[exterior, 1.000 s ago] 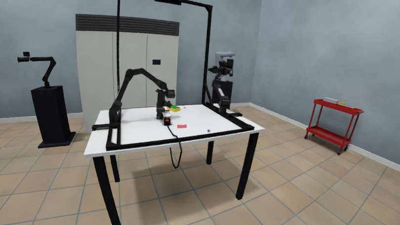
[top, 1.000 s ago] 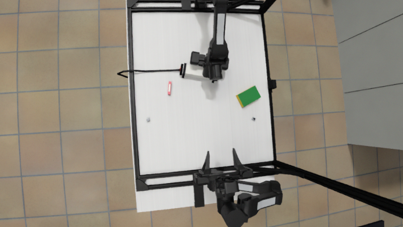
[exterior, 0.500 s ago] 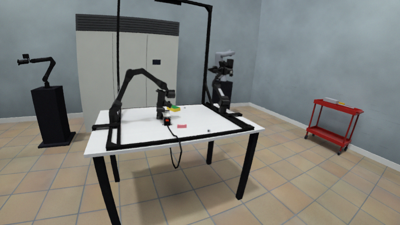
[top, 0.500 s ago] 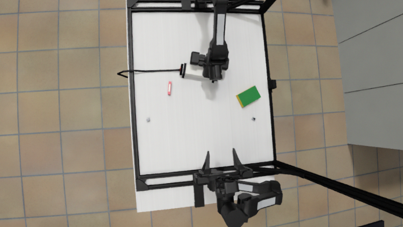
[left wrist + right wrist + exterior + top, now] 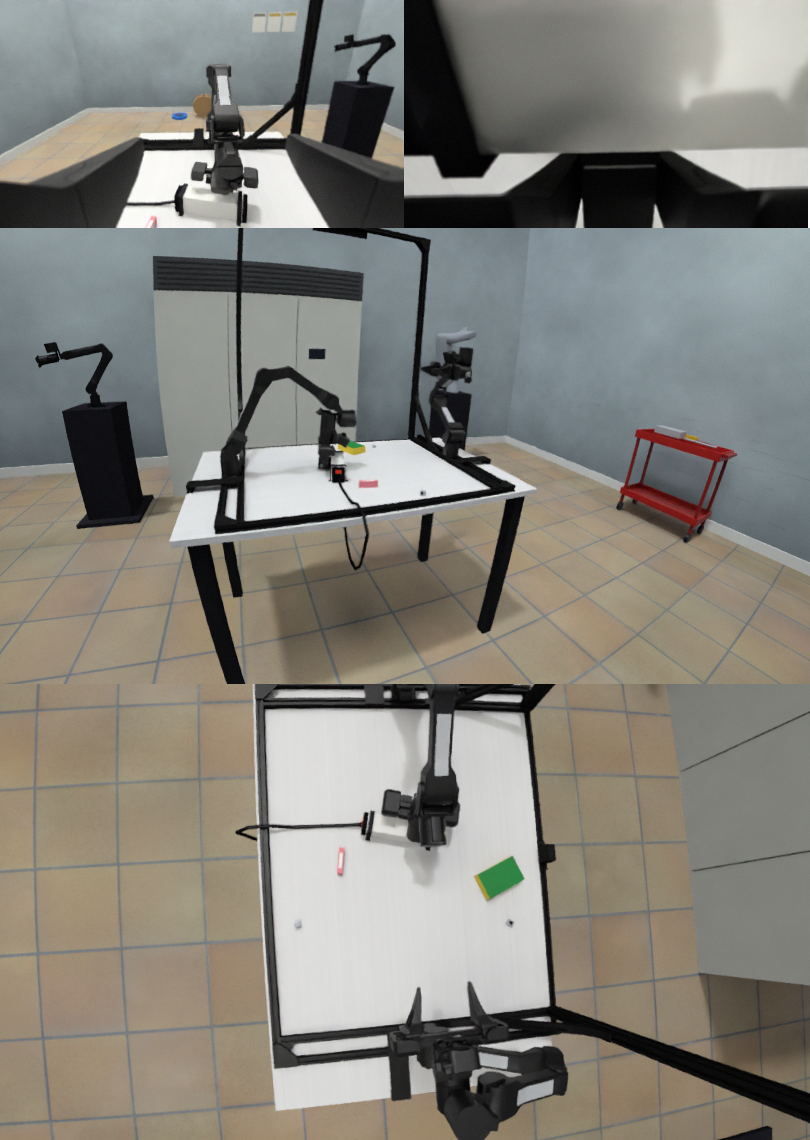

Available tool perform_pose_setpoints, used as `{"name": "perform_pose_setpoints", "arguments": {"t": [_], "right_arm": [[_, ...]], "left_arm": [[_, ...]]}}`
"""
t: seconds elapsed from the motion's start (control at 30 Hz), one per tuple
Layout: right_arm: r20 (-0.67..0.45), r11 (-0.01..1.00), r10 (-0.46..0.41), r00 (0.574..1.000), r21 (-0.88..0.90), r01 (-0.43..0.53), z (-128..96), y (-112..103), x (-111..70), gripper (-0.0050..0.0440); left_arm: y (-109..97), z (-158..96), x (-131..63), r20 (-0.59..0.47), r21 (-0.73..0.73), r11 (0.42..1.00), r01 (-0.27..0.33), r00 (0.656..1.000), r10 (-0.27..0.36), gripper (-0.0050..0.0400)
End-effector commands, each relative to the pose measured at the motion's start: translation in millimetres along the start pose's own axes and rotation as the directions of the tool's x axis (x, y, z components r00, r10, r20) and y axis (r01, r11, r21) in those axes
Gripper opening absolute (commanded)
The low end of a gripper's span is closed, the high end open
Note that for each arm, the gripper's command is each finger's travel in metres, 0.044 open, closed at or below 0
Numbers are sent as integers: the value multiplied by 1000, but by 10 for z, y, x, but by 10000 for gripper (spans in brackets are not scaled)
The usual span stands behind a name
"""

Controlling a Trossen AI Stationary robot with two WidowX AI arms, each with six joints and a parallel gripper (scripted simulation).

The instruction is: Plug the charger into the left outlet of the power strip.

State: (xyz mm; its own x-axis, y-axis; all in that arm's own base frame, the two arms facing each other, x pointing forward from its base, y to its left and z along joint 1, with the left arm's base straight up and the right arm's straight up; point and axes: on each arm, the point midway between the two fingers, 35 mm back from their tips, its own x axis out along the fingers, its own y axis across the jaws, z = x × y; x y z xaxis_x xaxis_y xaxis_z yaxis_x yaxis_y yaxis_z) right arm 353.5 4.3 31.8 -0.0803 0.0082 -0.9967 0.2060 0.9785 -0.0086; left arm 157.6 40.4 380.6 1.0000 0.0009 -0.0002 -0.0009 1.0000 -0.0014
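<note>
Taking the top view as a clock face centred on the white power strip [image 5: 391, 830] [image 5: 337, 459] [image 5: 212, 202] [image 5: 579, 75], reaches in from twelve o'clock with the right arm and points the right gripper [image 5: 429, 844] [image 5: 325, 463] [image 5: 223, 195] [image 5: 614, 147] downward at the strip. Grips the black charger [image 5: 619, 195] between that gripper's closed-in fingers, right against the strip's side edge in the right wrist view. Cannot tell from these views whether the prongs sit in the slots, or which outlet lines up with them. Holds the left gripper [image 5: 443, 985] [image 5: 214, 143] well apart near six o'clock, fingers spread wide with nothing between, pointing toward the strip. Trails a black cable [image 5: 311, 826] [image 5: 365, 528] [image 5: 150, 203] from the strip toward nine o'clock and over the edge of the white table [image 5: 368, 955] [image 5: 283, 499] [image 5: 270, 175]. Shows a small red-and-white block [image 5: 340, 861] [image 5: 368, 484] [image 5: 151, 222] near the strip at eight o'clock, and a green-and-yellow block [image 5: 499, 878] [image 5: 354, 447] lying tilted at four.
</note>
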Motion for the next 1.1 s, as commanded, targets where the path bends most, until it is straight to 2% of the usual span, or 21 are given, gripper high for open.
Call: {"name": "perform_pose_setpoints", "arguments": {"t": [0.0,0.6,1.07], "right_arm": [[109,1000,14,994,4,-14,332,11,-115,-50],[37,1000,7,999,0,-7,81,12,-94,-50],[29,1000,6,1000,0,-6,52,12,-96,-50]], "left_arm": [[-9,25,-2,1,6,1000,1,1000,-1,400],[-9,25,-2,1,6,1000,1,1000,-1,400],[-9,25,-2,1,6,1000,1,1000,-1,400]]}}
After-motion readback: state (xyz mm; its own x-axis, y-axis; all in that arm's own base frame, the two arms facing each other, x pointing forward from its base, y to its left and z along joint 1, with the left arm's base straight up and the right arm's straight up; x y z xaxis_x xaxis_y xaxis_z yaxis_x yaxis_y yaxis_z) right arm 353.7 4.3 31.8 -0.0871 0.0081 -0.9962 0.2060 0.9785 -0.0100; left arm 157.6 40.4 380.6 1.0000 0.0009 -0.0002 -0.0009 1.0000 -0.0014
